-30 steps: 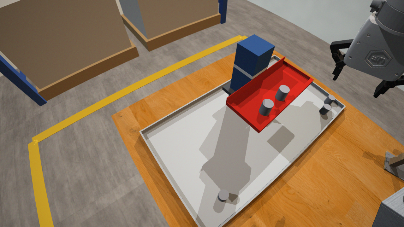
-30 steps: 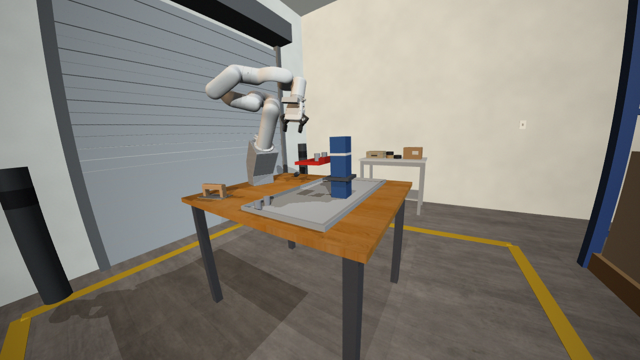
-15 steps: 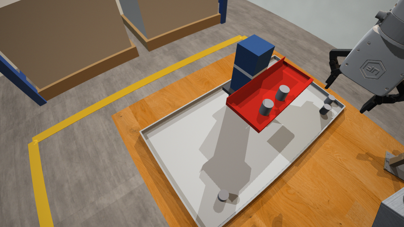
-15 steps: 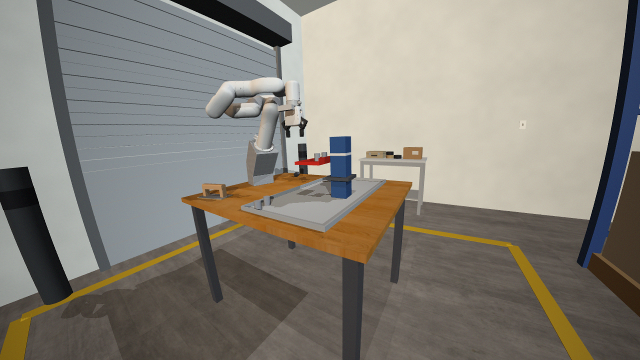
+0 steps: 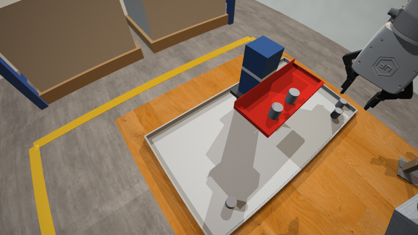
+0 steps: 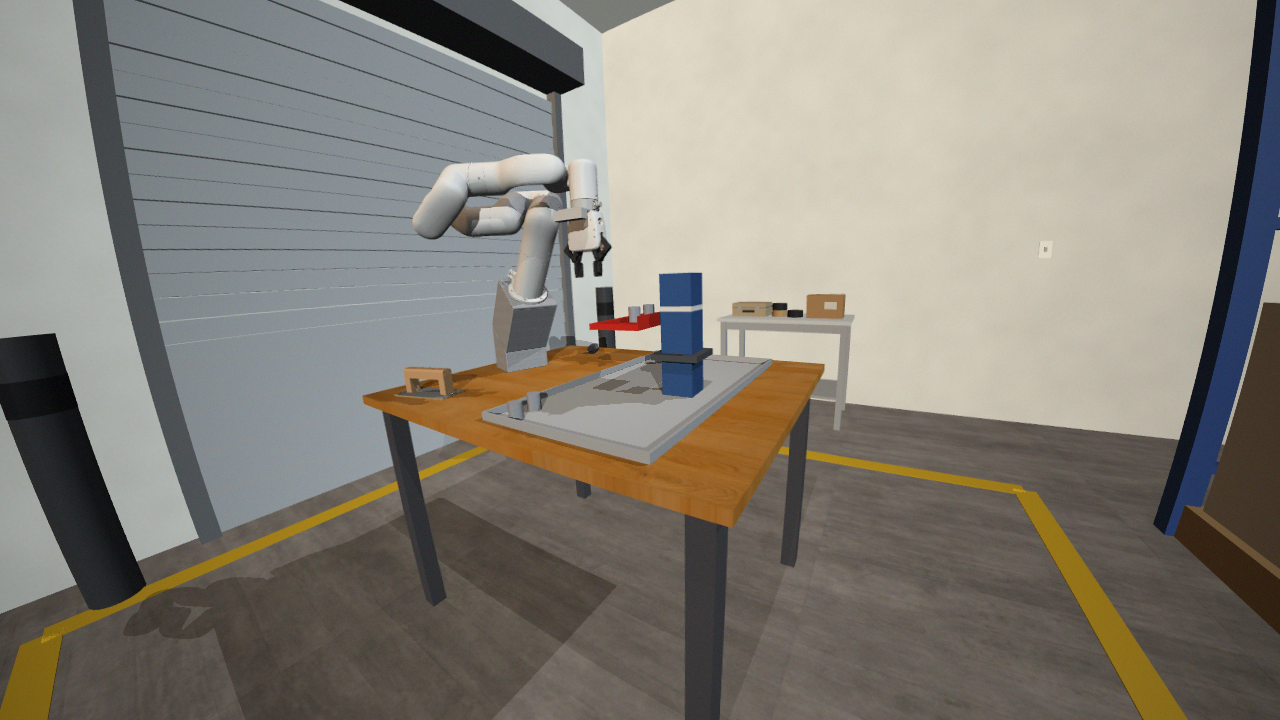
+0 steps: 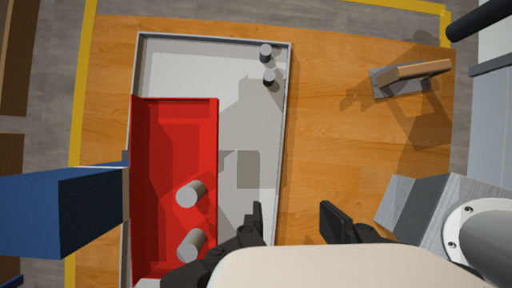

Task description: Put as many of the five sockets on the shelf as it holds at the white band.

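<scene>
You had the gripper (image 5: 354,99) (image 6: 588,272) (image 7: 290,216) a bit more than halfway open, with no socket between its fingers. It hung up high over the work table (image 5: 336,175) (image 6: 572,447) (image 7: 328,132), pointing down and touching nothing. Your red shelf (image 5: 251,108) (image 6: 617,325) (image 7: 160,136) was up on the blue post (image 5: 257,61) (image 6: 682,335) (image 7: 28,216), near the white band (image 5: 251,74) (image 6: 681,308) (image 7: 126,194), but you could not tell if it lined up just right. One socket (image 5: 292,96) (image 6: 634,314) (image 7: 188,196) stood near its front edge, with a second socket (image 5: 275,111) (image 6: 648,309) (image 7: 187,251) beside it, not touching. Down in the big tray (image 5: 181,151) (image 6: 626,420) (image 7: 180,76), two more sockets, a corner one (image 5: 341,103) (image 6: 516,409) (image 7: 265,53) and its neighbor (image 5: 336,113) (image 6: 535,401) (image 7: 269,77), stood close together. The fifth socket (image 5: 231,202) stood far from them, near the other end.
</scene>
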Tool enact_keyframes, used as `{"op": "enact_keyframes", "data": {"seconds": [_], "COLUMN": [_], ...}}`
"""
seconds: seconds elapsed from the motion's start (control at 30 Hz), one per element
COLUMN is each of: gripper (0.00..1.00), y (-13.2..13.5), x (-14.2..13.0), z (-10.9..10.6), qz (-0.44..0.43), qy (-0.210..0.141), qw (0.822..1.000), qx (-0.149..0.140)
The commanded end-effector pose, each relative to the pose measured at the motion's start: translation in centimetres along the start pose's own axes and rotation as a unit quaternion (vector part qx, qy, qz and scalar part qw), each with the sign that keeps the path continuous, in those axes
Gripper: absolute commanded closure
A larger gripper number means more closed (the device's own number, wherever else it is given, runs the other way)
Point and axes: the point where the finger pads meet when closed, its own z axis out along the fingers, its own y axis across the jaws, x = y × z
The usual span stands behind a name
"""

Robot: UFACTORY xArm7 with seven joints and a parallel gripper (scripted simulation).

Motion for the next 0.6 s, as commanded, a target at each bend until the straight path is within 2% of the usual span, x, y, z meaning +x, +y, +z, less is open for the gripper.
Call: {"op": "enact_keyframes", "data": {"seconds": [0.0,0.03,0.07,0.1,0.13,0.17,0.2,0.23,0.33,0.4,0.47,0.5,0.53,0.57], "gripper": [0.39,0.39,0.39,0.39,0.39,0.39,0.39,0.39,0.39,0.39,0.39,0.39,0.39,0.39], "y": [-1.4,-1.5,-1.5,-1.5,-1.5,-1.2,-1.2,-0.6,-0.6,1.3,1.3,2.4,2.4,3.6], "x": [4.6,6.4,6.4,8.5,8.5,10.8,10.8,13.0,13.0,17.3,17.3,19.2,19.2,20.7], "z": [0.0,0.1,0.1,0.4,0.4,0.8,0.8,1.2,1.2,2.3,2.3,2.9,2.9,3.4], "qz": [-0.008,-0.009,-0.009,-0.009,-0.009,-0.009,-0.009,-0.008,-0.008,-0.004,-0.004,-0.002,-0.002,0.000], "qy": [-0.014,-0.016,-0.016,-0.016,-0.016,-0.016,-0.016,-0.015,-0.015,-0.010,-0.010,-0.007,-0.007,-0.005], "qw": [1.000,1.000,1.000,1.000,1.000,1.000,1.000,1.000,1.000,1.000,1.000,1.000,1.000,1.000], "qx": [0.004,0.005,0.005,0.007,0.007,0.008,0.008,0.009,0.009,0.009,0.009,0.008,0.008,0.007]}}
